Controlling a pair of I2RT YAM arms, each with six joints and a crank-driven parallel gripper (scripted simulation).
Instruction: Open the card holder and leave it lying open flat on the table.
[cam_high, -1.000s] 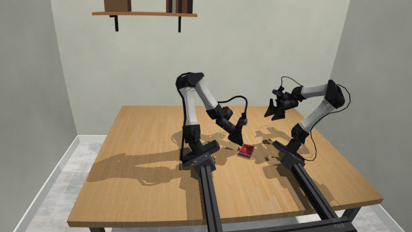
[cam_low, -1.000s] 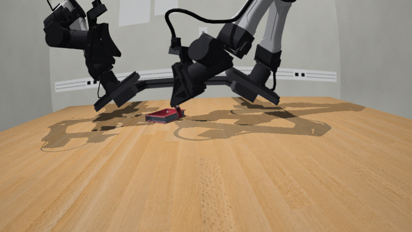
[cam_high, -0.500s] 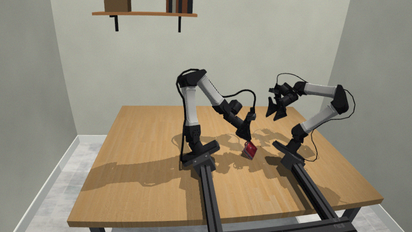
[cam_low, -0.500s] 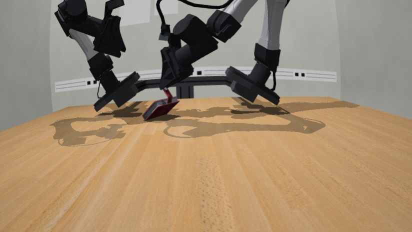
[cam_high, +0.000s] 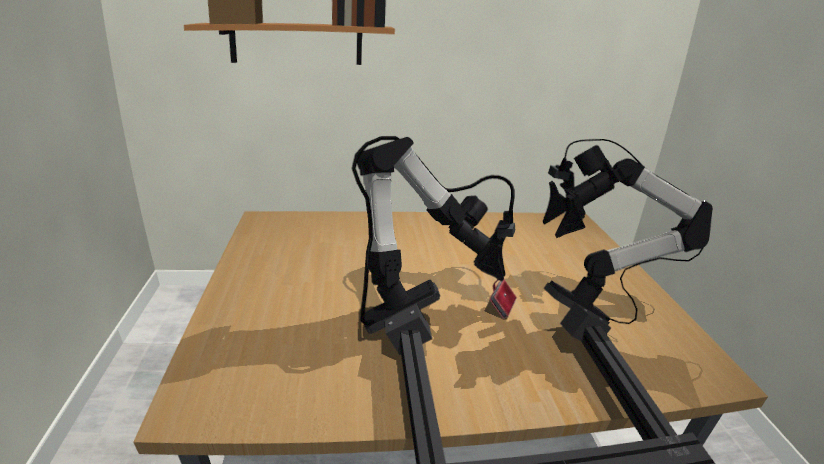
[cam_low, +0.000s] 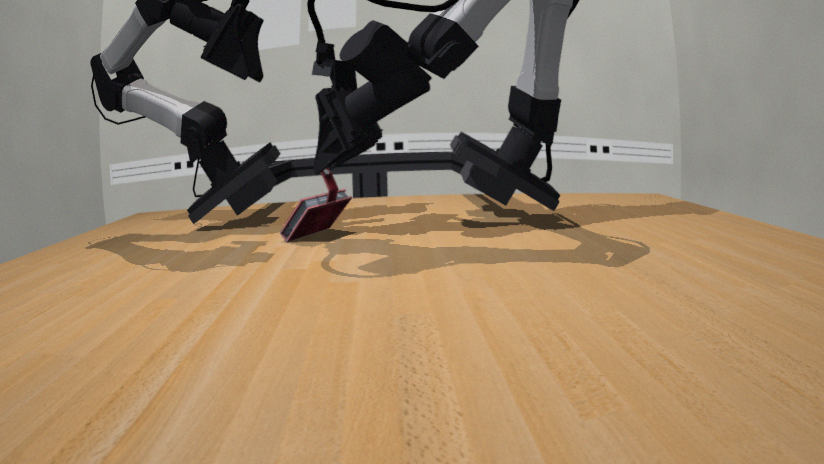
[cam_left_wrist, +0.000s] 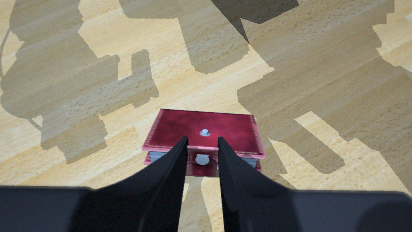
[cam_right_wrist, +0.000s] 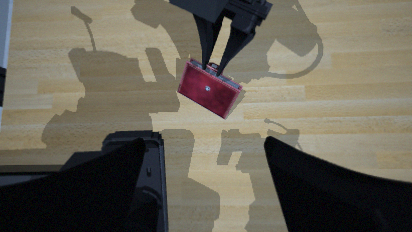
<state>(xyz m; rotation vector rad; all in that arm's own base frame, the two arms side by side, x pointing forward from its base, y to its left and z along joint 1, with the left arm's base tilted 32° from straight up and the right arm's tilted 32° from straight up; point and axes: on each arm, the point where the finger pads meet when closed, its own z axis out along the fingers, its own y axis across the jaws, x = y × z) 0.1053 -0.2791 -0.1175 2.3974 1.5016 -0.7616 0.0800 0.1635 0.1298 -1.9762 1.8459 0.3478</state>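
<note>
The red card holder (cam_high: 503, 300) (cam_low: 318, 220) (cam_left_wrist: 180, 124) (cam_right_wrist: 215, 98) is closed, its cover and back lying over a grey inside. It is tilted steeply, its strap side raised and its far edge low at the table (cam_high: 259, 403) (cam_low: 403, 357); whether that edge touches is unclear. The short strap (cam_low: 331, 187) (cam_left_wrist: 202, 169) with a silver snap stands out from the raised side. My left gripper (cam_high: 501, 279) (cam_low: 325, 170) (cam_left_wrist: 203, 139) (cam_right_wrist: 210, 72) is shut on the strap. My right gripper (cam_high: 551, 229) (cam_right_wrist: 204, 140) is open and empty, high above the table and away from the holder.
The left arm base (cam_high: 403, 308) (cam_low: 507, 167) and right arm base (cam_high: 582, 308) (cam_low: 236, 181) stand on either side of the holder. Dark rails (cam_high: 420, 397) (cam_high: 628, 386) run from them over the table's front edge. A wall shelf (cam_high: 288, 28) is high behind.
</note>
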